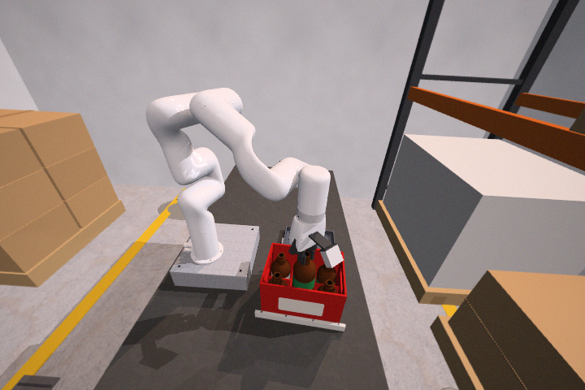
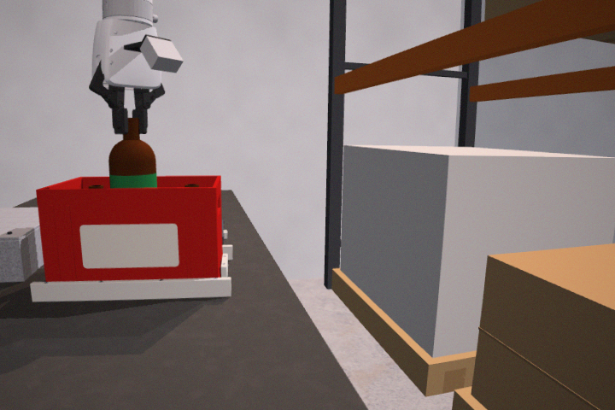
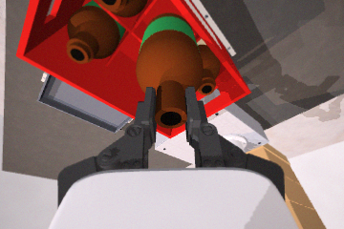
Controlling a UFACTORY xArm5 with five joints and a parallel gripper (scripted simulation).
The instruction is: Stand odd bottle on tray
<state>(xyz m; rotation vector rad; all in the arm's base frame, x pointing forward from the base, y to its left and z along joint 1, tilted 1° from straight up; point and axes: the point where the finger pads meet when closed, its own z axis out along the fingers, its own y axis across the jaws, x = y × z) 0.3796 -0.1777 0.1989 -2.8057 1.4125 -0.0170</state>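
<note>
I had the gripper [image 2: 130, 126] clamped on the neck of a brown bottle [image 2: 131, 161], half raised out of the red crate [image 2: 129, 227]; other bottles [image 3: 90, 33] crowded close around it inside.

crate [image 2: 124, 213] hides other bottles' bodies
</note>
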